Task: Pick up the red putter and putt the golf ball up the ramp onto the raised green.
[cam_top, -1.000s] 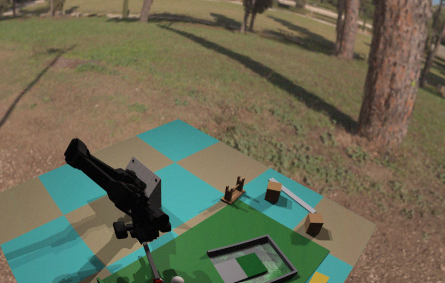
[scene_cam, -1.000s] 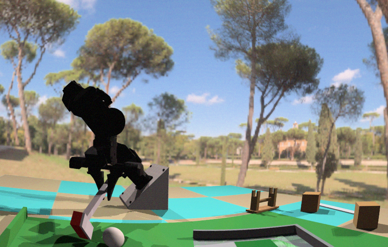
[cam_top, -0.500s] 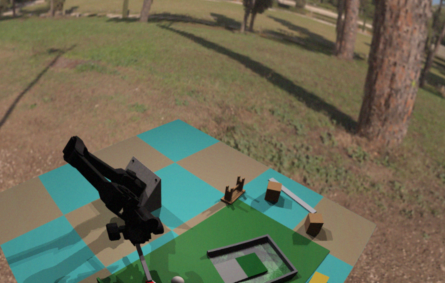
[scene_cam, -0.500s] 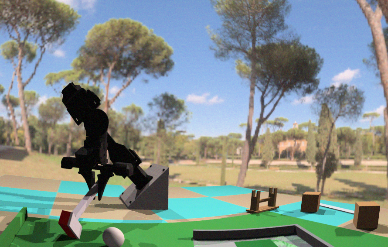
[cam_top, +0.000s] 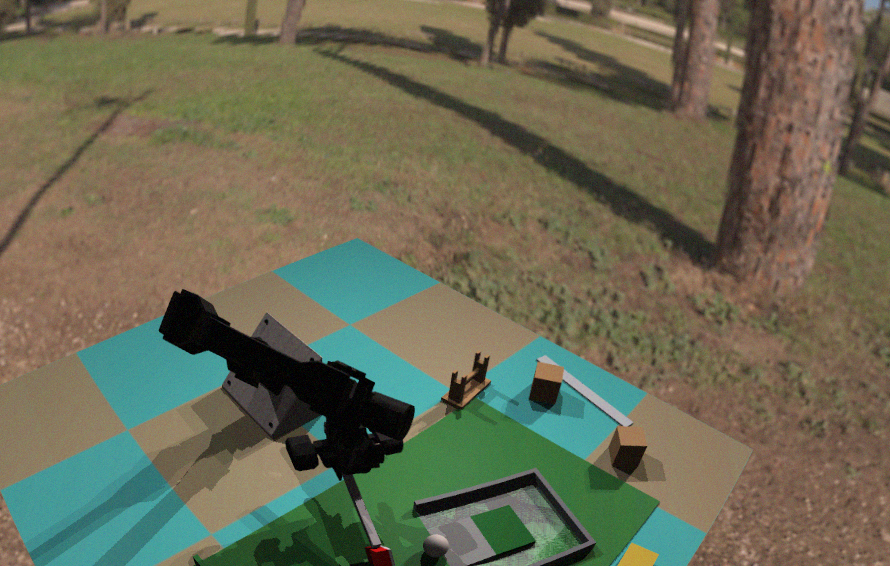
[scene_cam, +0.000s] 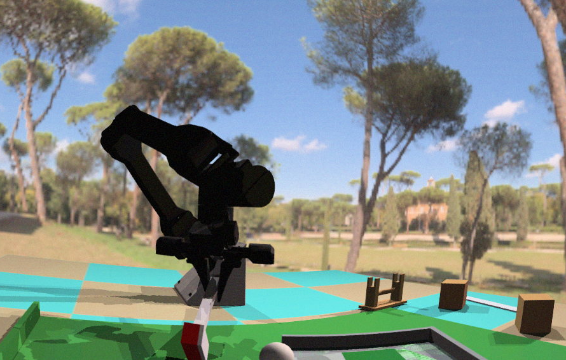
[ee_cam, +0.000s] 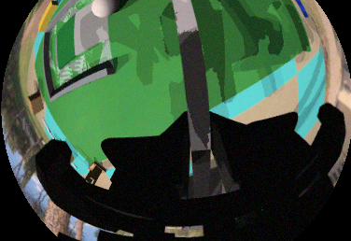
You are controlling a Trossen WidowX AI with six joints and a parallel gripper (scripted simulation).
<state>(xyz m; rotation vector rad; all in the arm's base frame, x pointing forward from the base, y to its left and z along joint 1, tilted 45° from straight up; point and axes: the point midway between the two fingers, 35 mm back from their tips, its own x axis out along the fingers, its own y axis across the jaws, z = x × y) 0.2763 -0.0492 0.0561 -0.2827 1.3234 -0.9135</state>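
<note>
My gripper [cam_top: 345,473] [scene_cam: 213,293] [ee_cam: 194,114] is shut on the red putter's grey shaft [cam_top: 361,508] [scene_cam: 203,311] [ee_cam: 191,66]. The shaft slants down to the red and white putter head [cam_top: 378,556] [scene_cam: 192,341], low over the green mat; I cannot tell whether it touches. The white golf ball [cam_top: 435,544] [scene_cam: 276,352] [ee_cam: 105,5] is at the lower, open end of the grey ramp [cam_top: 459,540] [ee_cam: 89,31], with a gap between it and the head. The raised green [cam_top: 503,529] [scene_cam: 367,355] [ee_cam: 65,43] lies beyond the ramp and holds no ball.
A dark grey wall [cam_top: 480,494] [scene_cam: 352,342] borders the ramp and raised green. A wooden rack [cam_top: 466,395] [scene_cam: 383,305] stands behind the mat [cam_top: 434,450]. Two brown blocks [cam_top: 546,383] [cam_top: 627,449] and a pale strip [cam_top: 596,399] lie beyond it. A yellow piece [cam_top: 638,556] shows at the mat's side.
</note>
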